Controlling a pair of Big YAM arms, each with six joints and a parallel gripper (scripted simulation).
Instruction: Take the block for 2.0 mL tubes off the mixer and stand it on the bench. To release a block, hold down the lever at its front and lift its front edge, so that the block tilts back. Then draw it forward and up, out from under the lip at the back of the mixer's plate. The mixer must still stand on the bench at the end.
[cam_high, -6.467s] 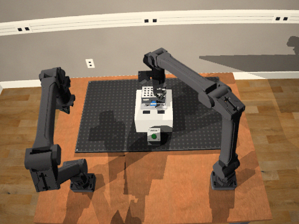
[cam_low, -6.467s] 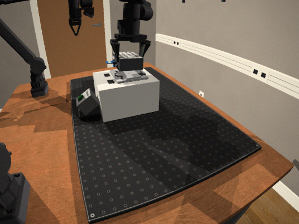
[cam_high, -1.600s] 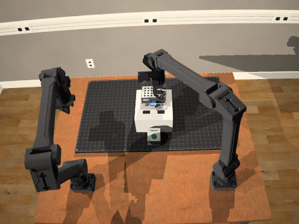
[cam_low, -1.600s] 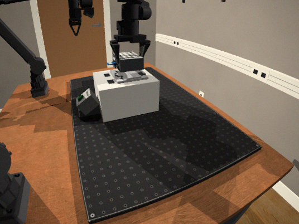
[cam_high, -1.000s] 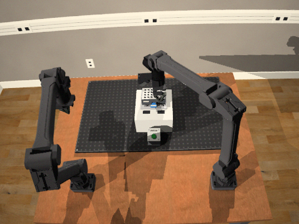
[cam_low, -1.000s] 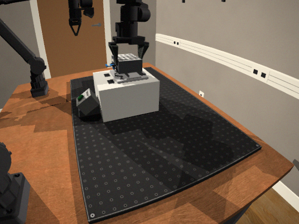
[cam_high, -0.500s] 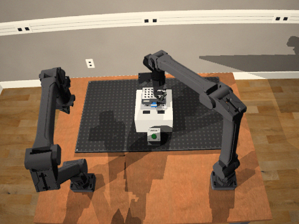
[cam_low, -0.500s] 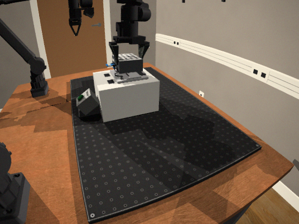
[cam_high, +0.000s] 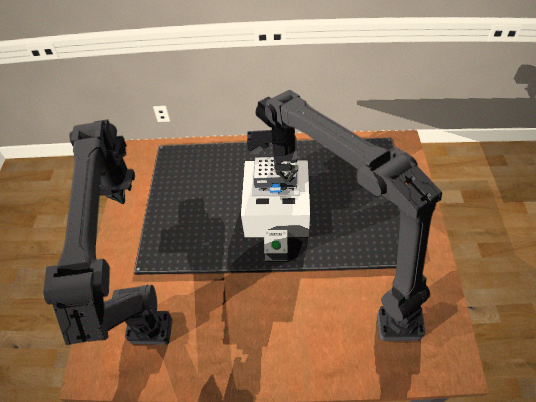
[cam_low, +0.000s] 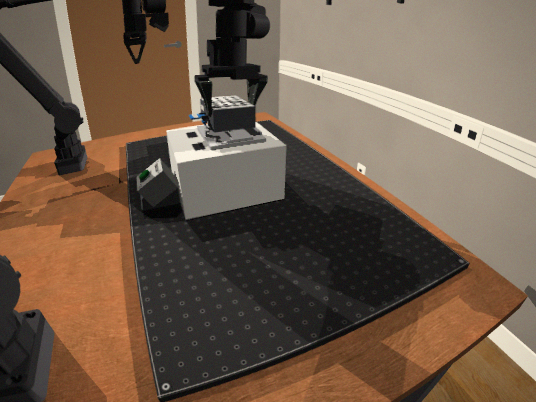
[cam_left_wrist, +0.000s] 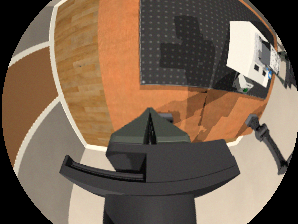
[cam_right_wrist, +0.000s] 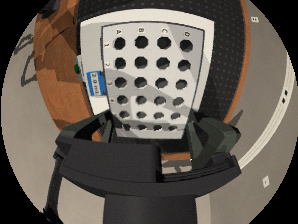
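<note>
With my right gripper (cam_high: 287, 174) (cam_low: 231, 95) (cam_right_wrist: 150, 111) I grip the dark grey, white-topped block with rows of round holes (cam_high: 266, 177) (cam_low: 231, 116) (cam_right_wrist: 150, 75), fingers at its near and far sides; my left gripper (cam_high: 123, 200) (cam_low: 136, 61) (cam_left_wrist: 150, 111) is closed on nothing, off to the left. The block sits over the grey metal plate (cam_high: 255, 192) (cam_low: 239, 140) of the boxy white mixer (cam_high: 275, 220) (cam_low: 230, 180) (cam_right_wrist: 206, 60), and in the exterior view it looks raised at the front, its blue label (cam_high: 275, 188) (cam_low: 198, 117) (cam_right_wrist: 95, 83) lifted. So the grasp is made and the release seems under way; whether the back lip has let go I cannot tell. Left to do: draw the block forward and up, then stand it on the bench. The mixer stands upright on a black dotted mat (cam_high: 190, 220) (cam_low: 260, 280) (cam_left_wrist: 180, 55) (cam_right_wrist: 227, 60), laid over an orange-brown wooden worktop (cam_high: 330, 370) (cam_low: 100, 280) (cam_left_wrist: 120, 65) (cam_right_wrist: 55, 75). Beyond are grey walls with pale socket trunking (cam_high: 200, 44) (cam_low: 390, 104), a brown door (cam_low: 107, 90) and a plank floor (cam_high: 25, 210) (cam_left_wrist: 80, 75).
</note>
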